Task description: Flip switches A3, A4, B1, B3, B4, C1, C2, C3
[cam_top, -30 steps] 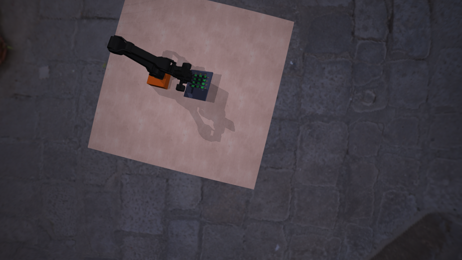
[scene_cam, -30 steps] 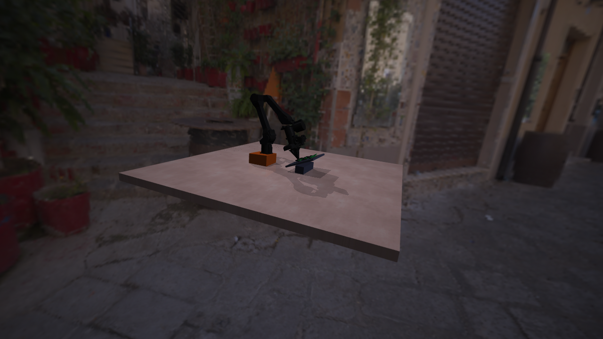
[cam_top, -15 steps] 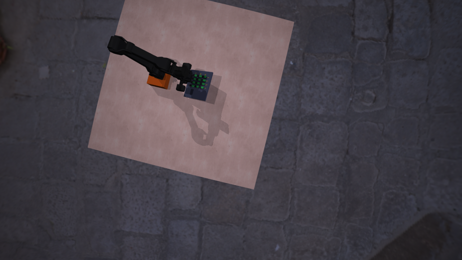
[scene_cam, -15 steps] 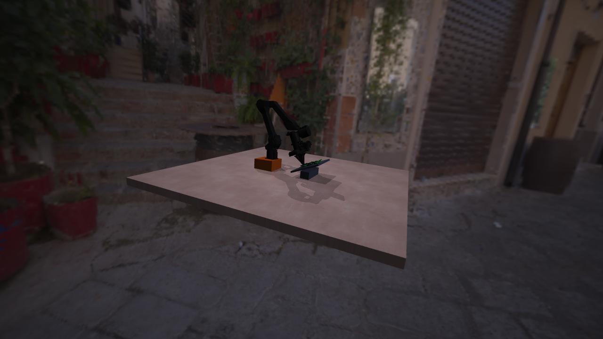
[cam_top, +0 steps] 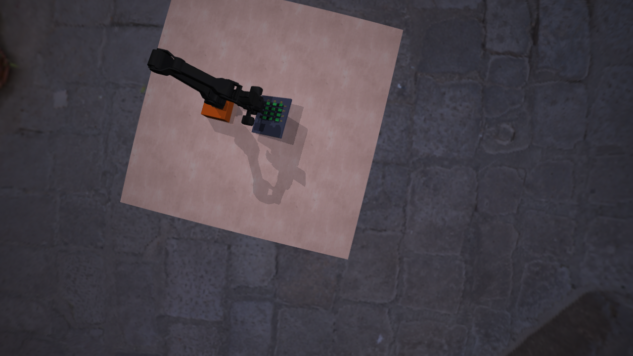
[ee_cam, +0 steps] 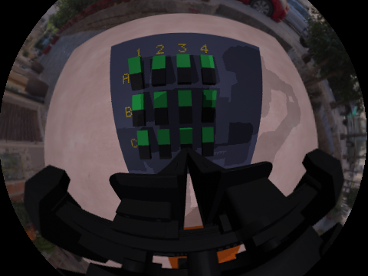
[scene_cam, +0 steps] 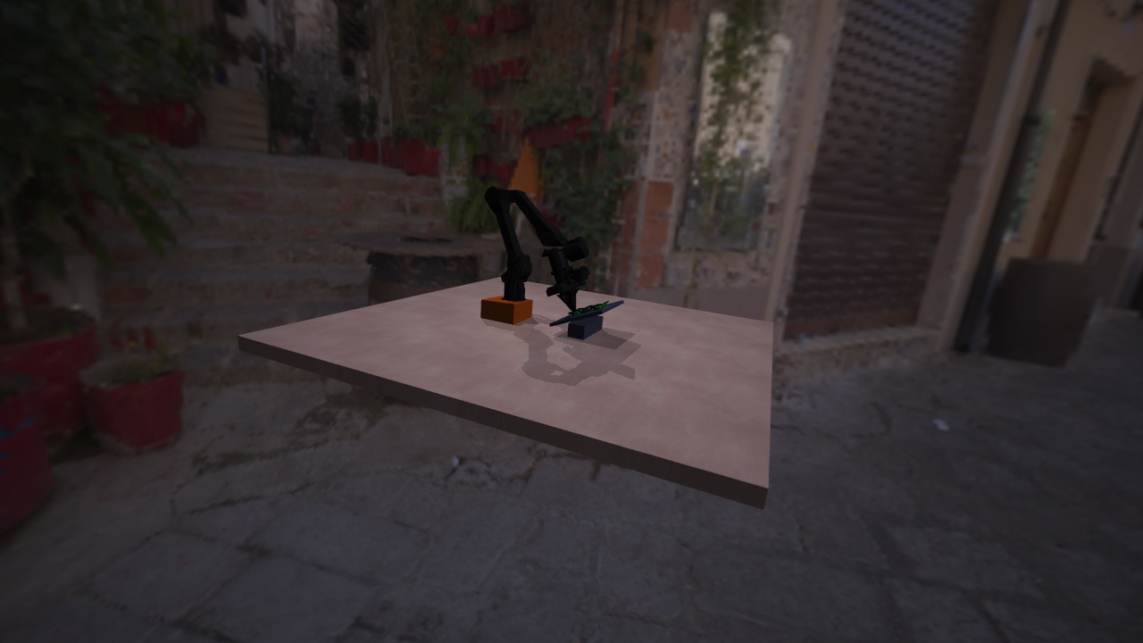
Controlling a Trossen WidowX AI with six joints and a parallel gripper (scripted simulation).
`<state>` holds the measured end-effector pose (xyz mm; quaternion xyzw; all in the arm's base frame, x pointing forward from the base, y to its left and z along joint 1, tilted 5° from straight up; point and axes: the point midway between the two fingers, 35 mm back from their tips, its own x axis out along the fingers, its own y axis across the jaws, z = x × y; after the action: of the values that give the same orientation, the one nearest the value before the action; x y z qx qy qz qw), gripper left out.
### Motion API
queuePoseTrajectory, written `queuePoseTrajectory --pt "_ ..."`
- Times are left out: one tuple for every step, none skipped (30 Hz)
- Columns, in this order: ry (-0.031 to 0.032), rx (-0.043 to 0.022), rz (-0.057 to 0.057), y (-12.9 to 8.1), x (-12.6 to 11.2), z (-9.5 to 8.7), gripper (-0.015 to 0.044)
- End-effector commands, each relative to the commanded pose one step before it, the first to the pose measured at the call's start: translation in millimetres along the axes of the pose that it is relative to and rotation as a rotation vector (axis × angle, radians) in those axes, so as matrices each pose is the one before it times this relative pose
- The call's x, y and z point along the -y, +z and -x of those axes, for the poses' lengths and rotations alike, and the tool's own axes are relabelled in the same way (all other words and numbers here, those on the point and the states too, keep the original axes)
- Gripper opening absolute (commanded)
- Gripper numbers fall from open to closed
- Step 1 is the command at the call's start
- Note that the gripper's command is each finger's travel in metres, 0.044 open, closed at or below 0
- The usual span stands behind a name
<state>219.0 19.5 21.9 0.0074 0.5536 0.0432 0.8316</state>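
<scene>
Tool (ee_cam: 188, 155) closed on nothing, tip at switch C3 (ee_cam: 186, 137) on panel (ee_cam: 241, 87)

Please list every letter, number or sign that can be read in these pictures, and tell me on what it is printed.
"1 2 3 4": yellow column numbers along the far edge of the dark blue switch panel, wrist view.
"A", "B", "C": yellow row letters down the panel's left side.
Top and exterior views: marks too small to read.
</scene>
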Motion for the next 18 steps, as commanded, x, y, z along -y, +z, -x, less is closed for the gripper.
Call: queuePoseTrajectory --pt "-0.00118 0.0008 -0.0031 0.04 0.16 -0.71 0.0" --pt "0.0 0.0 0.0 0.0 0.0 -0.13 0.0" --pt "0.0 0.0 0.0 0.0 0.0 -0.13 0.0" --pt "0.0 0.0 0.0 0.0 0.0 -0.13 0.0" --pt "0.00119 -0.00155 0.003 0.45 -0.13 2.43 0.0" --pt "-0.00021 -0.00249 -0.0003 1.26 0.1 5.68 0.0" --pt "-0.00033 -0.0042 -0.0005 1.59 0.13 9.79 0.0" --pt "-0.00038 -0.00564 -0.0006 1.07 0.1 13.47 0.0" --pt "-0.00031 -0.00576 -0.0007 -0.17 0.01 14.0 0.0" --pt "-0.00019 -0.00444 -0.0005 -1.0 -0.06 10.89 0.0" --pt "-0.0001 -0.00269 -0.0003 -0.97 -0.07 6.63 0.0" --pt "-0.00003 -0.0009 -0.0001 -0.39 -0.03 2.22 0.0" --pt "0.0 0.0 0.0 0.0 0.0 0.0 0.0" --pt "0.0 0.0 0.0 0.0 0.0 0.0 0.0" --pt "0.0 0.0 0.0 0.0 0.0 0.0 0.0" --pt "0.00003 0.0001 0.0 2.03 -0.42 0.47 0.0" --pt "0.00011 0.00033 0.0 6.11 -1.31 1.33 0.0" --pt "0.0002 0.00062 0.0 10.24 -2.36 1.91 0.0"
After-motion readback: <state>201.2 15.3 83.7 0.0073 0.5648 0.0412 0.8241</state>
